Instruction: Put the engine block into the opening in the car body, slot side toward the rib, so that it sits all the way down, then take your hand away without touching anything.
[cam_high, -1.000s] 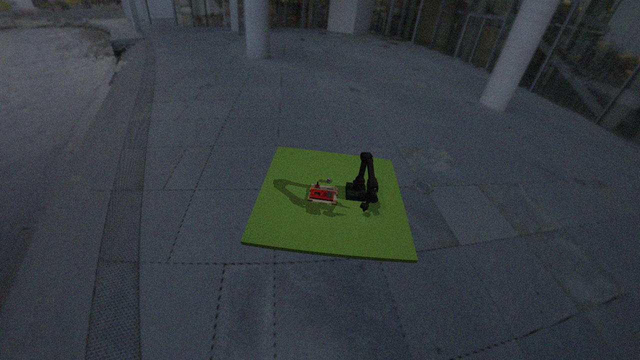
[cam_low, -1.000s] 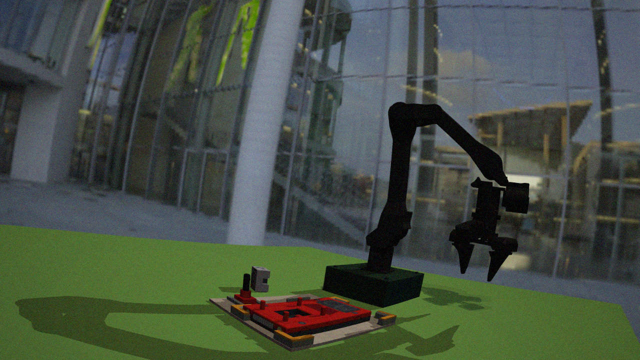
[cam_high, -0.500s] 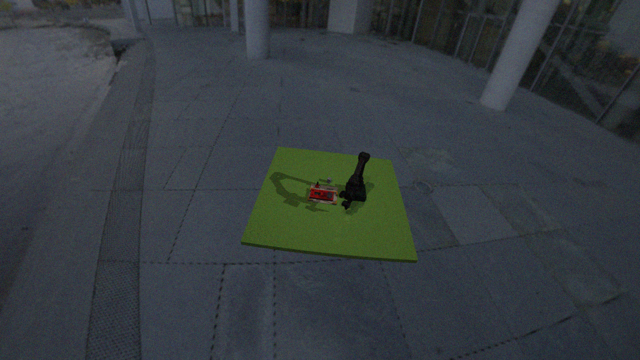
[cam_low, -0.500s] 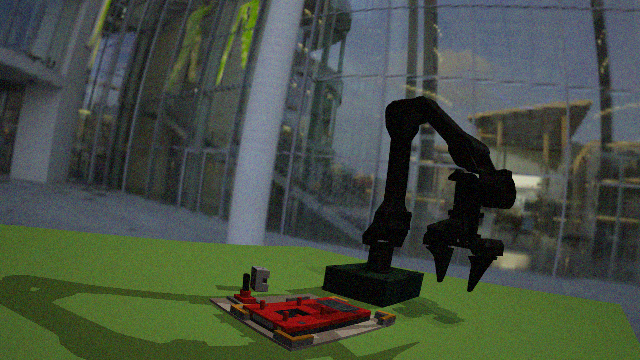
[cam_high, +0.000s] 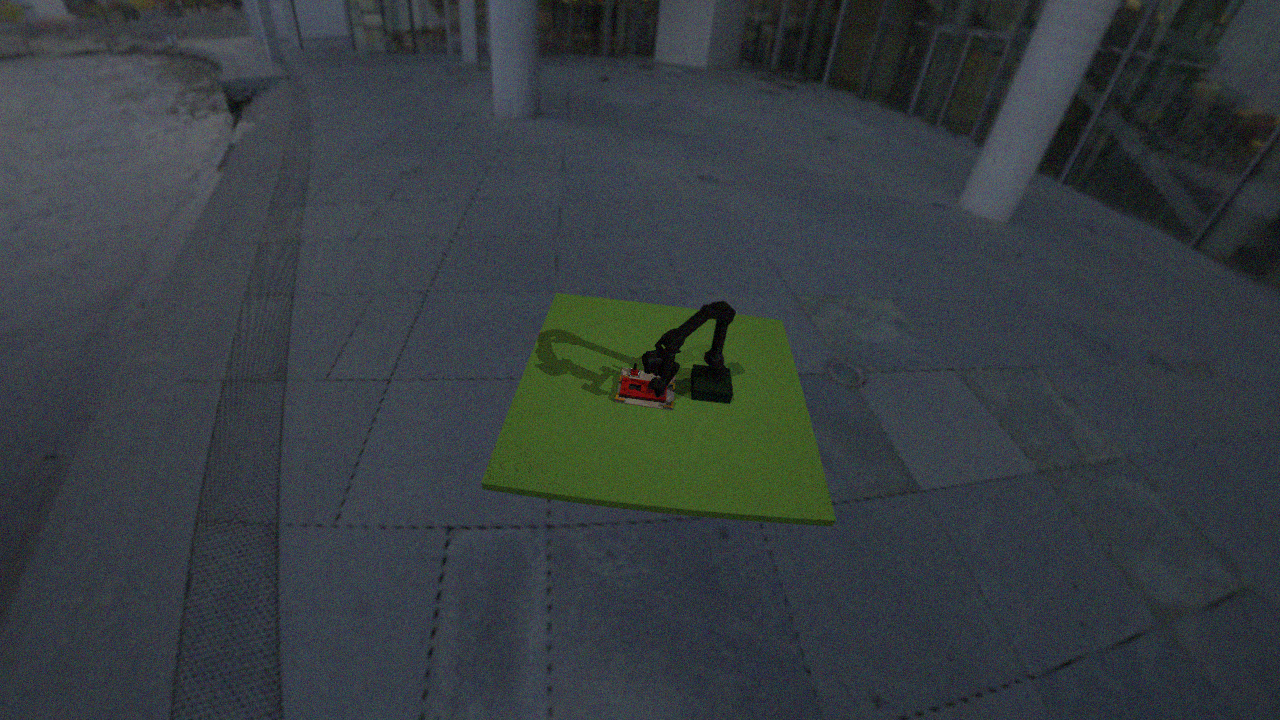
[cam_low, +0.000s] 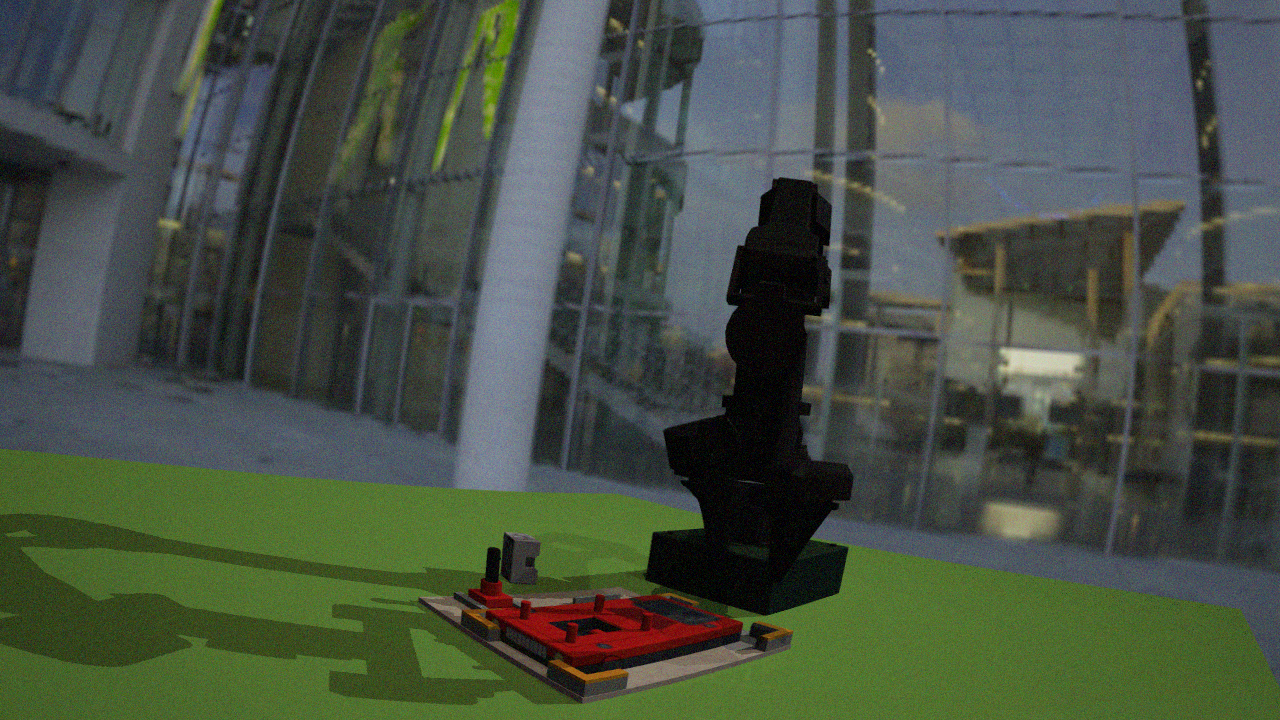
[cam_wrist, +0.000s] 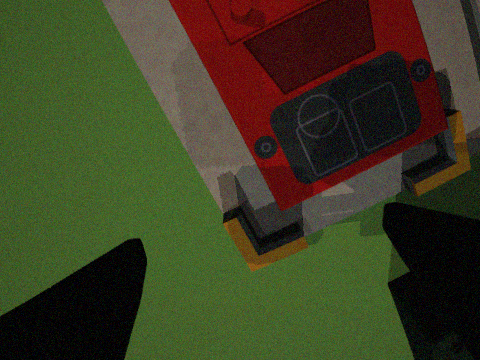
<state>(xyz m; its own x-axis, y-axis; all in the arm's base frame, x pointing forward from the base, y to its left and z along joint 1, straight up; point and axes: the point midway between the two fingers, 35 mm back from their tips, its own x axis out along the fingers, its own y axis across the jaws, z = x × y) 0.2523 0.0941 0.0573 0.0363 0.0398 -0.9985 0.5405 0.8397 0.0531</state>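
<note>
The grey engine block (cam_low: 520, 557) stands upright on the green table behind the board, with a notch in its right side. In the top view I cannot make it out; the arm covers that area. The red car body (cam_high: 643, 394) (cam_low: 689, 636) (cam_wrist: 230, 85) lies on the pale board (cam_low: 664, 666) (cam_wrist: 162, 85). Its square opening (cam_low: 586, 625) is dark and shows no block in it. I cannot make out the rib. My gripper (cam_high: 660, 388) (cam_low: 749, 573) (cam_wrist: 266, 234) is open and empty, above the end of the board nearest the arm's base. The engine block is out of the wrist view.
Orange-topped corner pieces (cam_low: 588, 674) (cam_wrist: 252, 255) edge the car body. Several short red pegs rise from its top. A red block with a black post (cam_low: 491, 589) stands at the board's far left corner. The arm's base (cam_high: 711, 385) (cam_low: 810, 575) is beyond the board's right end.
</note>
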